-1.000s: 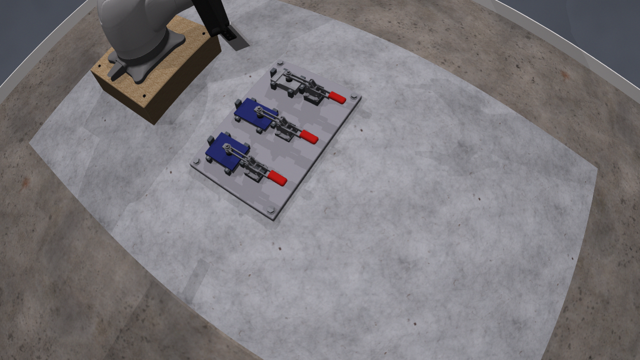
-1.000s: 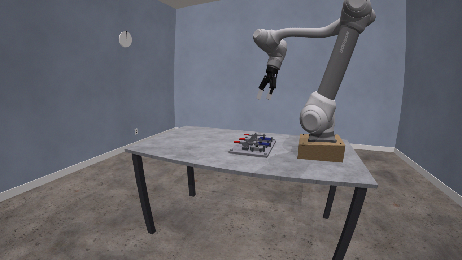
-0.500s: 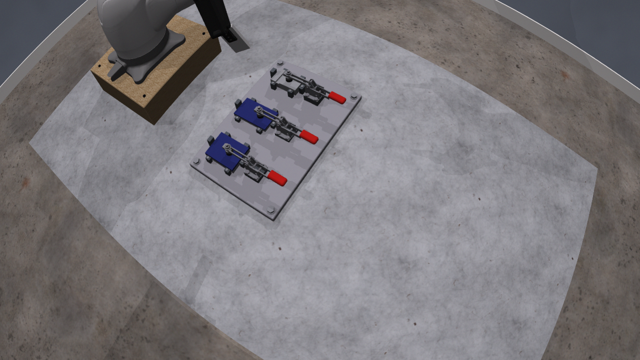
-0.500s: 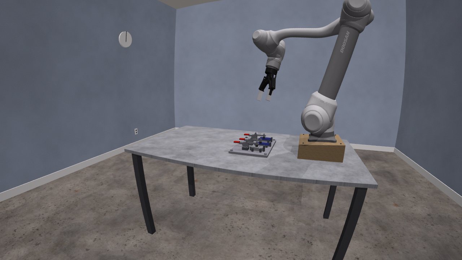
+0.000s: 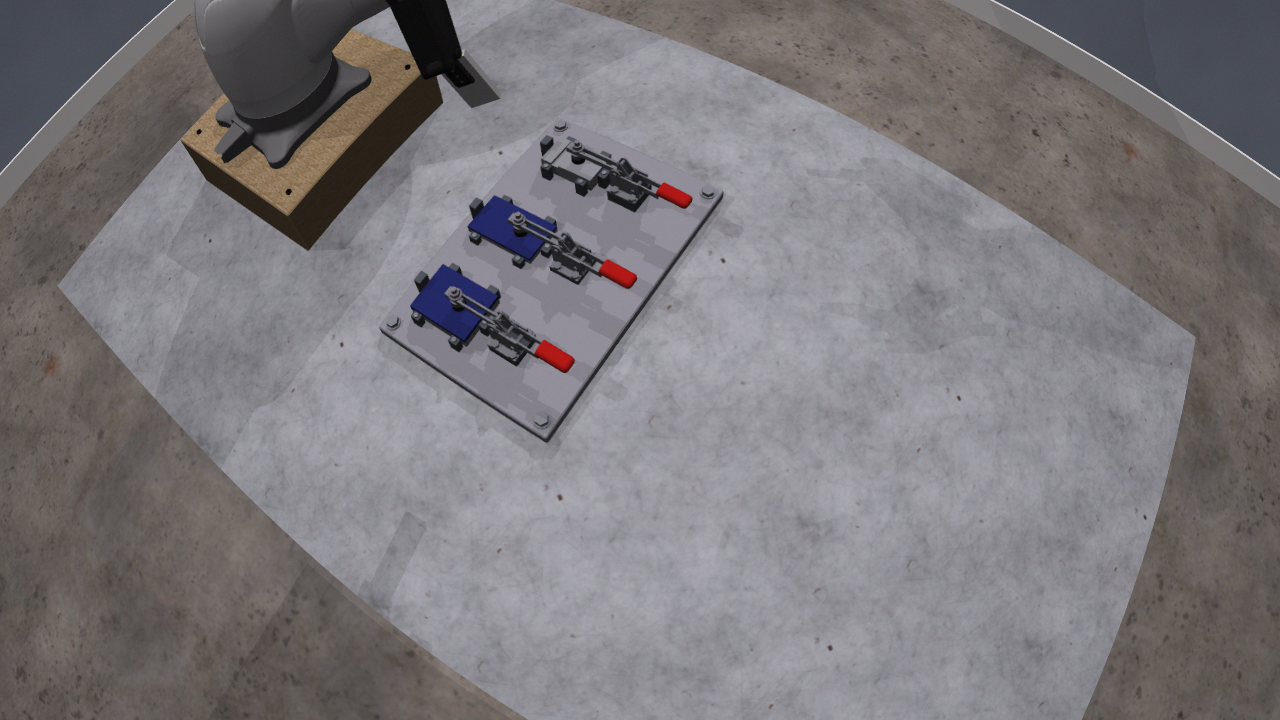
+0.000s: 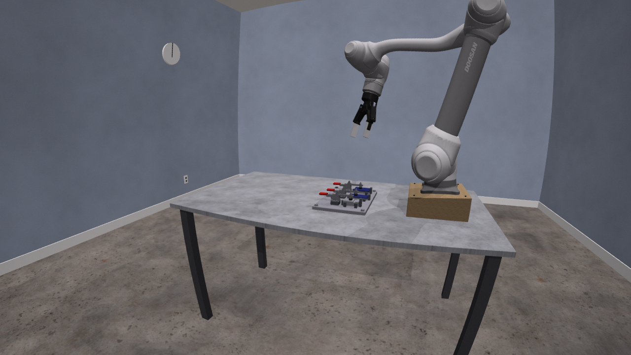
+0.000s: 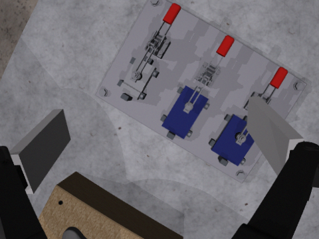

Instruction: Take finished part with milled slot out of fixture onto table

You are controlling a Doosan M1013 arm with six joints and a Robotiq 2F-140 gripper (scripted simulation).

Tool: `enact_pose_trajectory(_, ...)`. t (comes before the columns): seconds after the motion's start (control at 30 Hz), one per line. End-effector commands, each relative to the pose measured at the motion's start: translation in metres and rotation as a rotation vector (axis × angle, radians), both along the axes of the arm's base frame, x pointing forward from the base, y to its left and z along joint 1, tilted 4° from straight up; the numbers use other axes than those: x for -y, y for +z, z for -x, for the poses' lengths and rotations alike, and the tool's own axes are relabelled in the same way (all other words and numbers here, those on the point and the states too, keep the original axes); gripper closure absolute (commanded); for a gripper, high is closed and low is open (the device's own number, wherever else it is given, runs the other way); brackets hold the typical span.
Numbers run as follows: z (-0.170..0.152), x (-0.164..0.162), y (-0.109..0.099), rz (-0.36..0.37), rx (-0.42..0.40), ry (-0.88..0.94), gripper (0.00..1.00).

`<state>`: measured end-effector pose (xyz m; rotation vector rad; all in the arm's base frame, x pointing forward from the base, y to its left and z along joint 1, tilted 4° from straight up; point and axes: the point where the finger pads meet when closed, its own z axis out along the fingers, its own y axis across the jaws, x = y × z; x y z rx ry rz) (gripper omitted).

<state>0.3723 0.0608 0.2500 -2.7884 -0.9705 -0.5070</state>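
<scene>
The gripper [image 6: 361, 130] is held high above the table [image 6: 273, 207], well clear of the fixture [image 5: 617, 326], with its fingers spread wide and nothing between them. The arm is mounted on a wooden block [image 6: 438, 207] at one end of the table, and the fixture plate lies flat near it. Three nests are set in a row on the plate, each with a toggle clamp carrying a red handle [image 5: 674, 194]. The grey part [image 5: 565, 164] is seated in the end nest nearest the block, under its clamp bar. The two blue blanks [image 5: 508, 228] [image 5: 454, 300] are seated in the other two nests, each with a clamp bar across it. In the wrist view the far blank [image 7: 235, 141] is partly hidden by one finger.
</scene>
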Motion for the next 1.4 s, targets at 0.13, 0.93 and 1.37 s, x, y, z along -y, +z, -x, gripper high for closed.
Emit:
enact_pose_trajectory(0.13, -0.002, 0.002, 0.000, 0.009, 0.001, 0.000, 0.00)
enact_pose_trajectory(0.93, -0.007, -0.035, -0.052, 0.055, -0.190, -0.285, 0.00)
enact_pose_trajectory(1.37, -0.008, -0.042, -0.060, 0.069, -0.211, -0.334, 0.00)
